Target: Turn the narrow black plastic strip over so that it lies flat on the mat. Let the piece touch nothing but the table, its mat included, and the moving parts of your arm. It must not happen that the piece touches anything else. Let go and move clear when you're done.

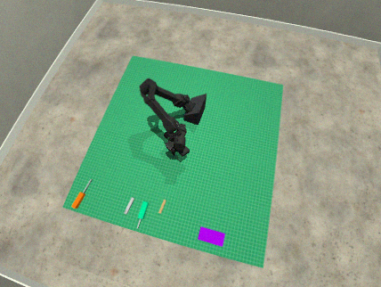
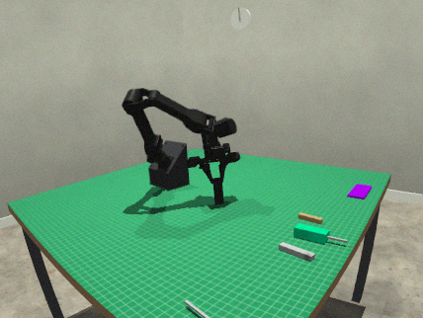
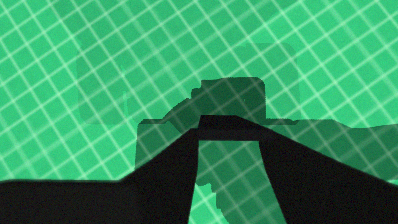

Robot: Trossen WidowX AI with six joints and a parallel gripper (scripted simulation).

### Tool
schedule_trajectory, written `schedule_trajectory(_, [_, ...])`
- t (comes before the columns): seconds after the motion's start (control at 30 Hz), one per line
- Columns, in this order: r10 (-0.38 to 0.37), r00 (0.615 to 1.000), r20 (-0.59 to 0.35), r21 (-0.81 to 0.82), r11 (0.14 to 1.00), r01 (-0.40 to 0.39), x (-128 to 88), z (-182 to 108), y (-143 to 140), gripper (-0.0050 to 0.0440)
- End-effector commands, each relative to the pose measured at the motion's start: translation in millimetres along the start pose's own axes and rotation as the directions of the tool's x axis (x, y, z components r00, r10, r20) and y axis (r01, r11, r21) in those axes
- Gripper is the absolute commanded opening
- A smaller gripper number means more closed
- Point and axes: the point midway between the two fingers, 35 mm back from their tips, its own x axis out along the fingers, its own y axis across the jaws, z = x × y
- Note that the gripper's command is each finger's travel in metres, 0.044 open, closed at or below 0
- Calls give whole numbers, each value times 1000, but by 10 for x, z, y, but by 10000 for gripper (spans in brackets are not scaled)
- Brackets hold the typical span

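My gripper (image 2: 218, 194) (image 3: 228, 136) points down, with its fingertips low, close over the green mat (image 1: 231, 134) (image 2: 148, 257) (image 3: 40, 60). In the wrist view the black strip (image 3: 227, 133) spans the gap between the two fingertips as a dark bar, and the gripper is shut on it. No pale marking shows on the side that faces the wrist camera. In the top and exterior views the strip blends with the black fingers, so its tilt is hard to tell. Whether its lower edge touches the mat is hidden.
Near the mat's front edge lie an orange screwdriver (image 1: 78, 200), a grey bar (image 1: 129, 205) (image 2: 296, 251), a green-handled screwdriver (image 1: 142, 209) (image 2: 311, 233), a tan block (image 1: 162, 206) (image 2: 310, 217) and a purple rectangle (image 1: 211, 236) (image 2: 360, 192). All are away from the gripper.
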Motion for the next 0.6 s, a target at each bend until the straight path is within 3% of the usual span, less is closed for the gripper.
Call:
schedule_trajectory(0.0, [5,1000,3,12,1000,-5,-15,25,4,163])
schedule_trajectory(0.57, [8,997,-73,20,1000,-7,11,-63,24,163])
